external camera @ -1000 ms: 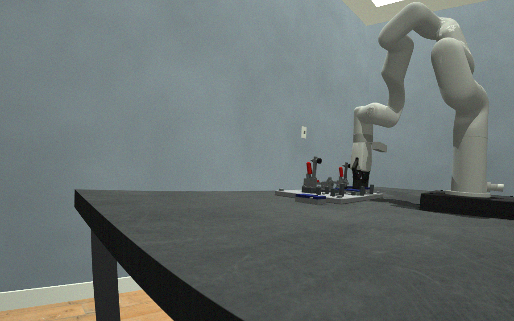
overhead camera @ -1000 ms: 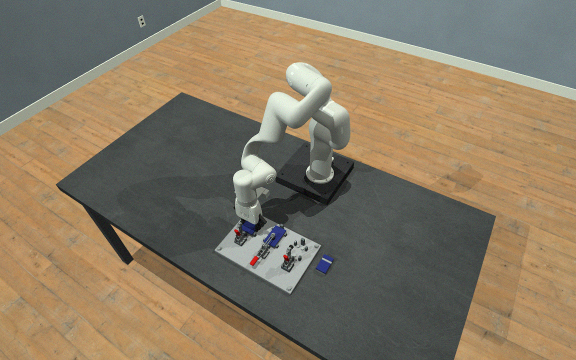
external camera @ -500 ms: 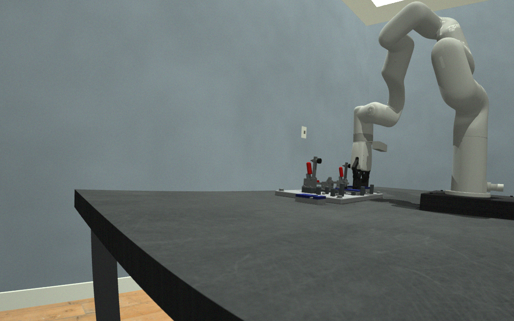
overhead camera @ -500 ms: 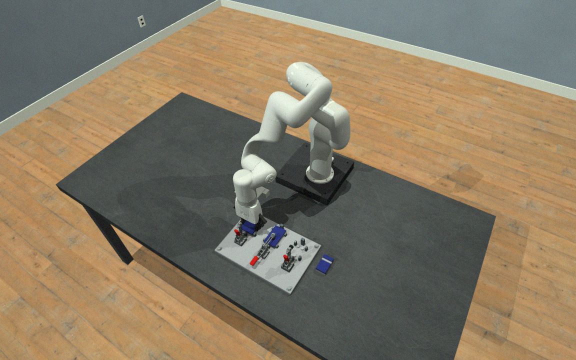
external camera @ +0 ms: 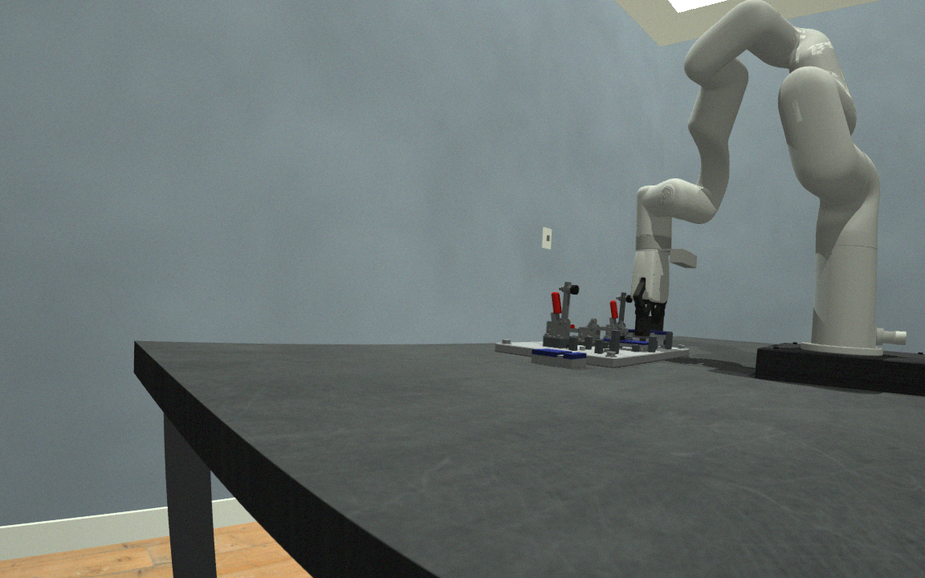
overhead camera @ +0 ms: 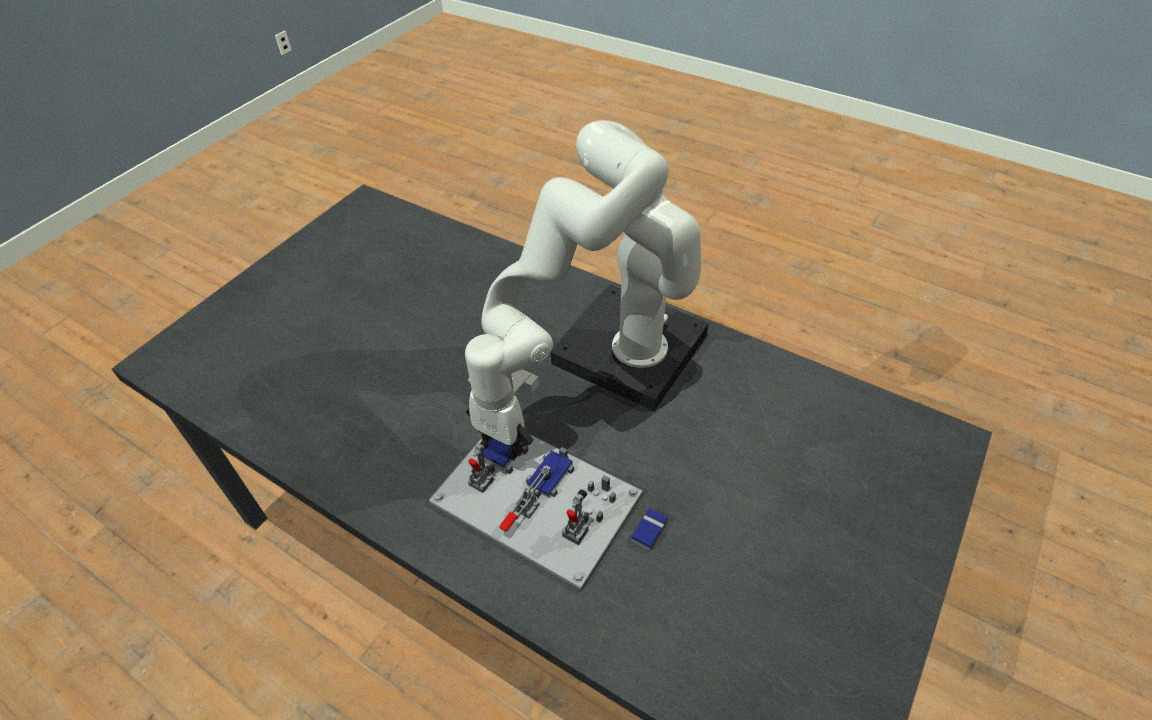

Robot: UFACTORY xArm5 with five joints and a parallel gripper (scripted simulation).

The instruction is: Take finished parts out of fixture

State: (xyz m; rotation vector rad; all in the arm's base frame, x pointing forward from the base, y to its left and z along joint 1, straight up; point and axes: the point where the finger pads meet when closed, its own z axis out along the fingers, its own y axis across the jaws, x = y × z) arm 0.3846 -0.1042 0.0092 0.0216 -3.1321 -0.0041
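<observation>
A grey fixture plate (overhead camera: 553, 548) (external camera: 638, 357) lies on the black table and has three clamp stations. My gripper (overhead camera: 499, 450) (external camera: 649, 324) points straight down over the left station and is shut on the blue part (overhead camera: 497, 454) there, low at the plate. That station's clamp handle (overhead camera: 475, 463) stands up. The middle station holds another blue part (overhead camera: 551, 471); its clamp's red handle (overhead camera: 508, 520) lies down. The right station is empty, with its handle (overhead camera: 573, 514) (external camera: 556, 303) upright. A blue part with a pale slot (overhead camera: 649, 528) (external camera: 558, 352) lies flat on the table right of the plate.
The arm's black base plate (overhead camera: 593, 358) (external camera: 857, 370) sits behind the fixture. Small dark locating pins (overhead camera: 596, 488) stand on the plate at the right station. The table's front edge (overhead camera: 473, 608) runs close to the plate.
</observation>
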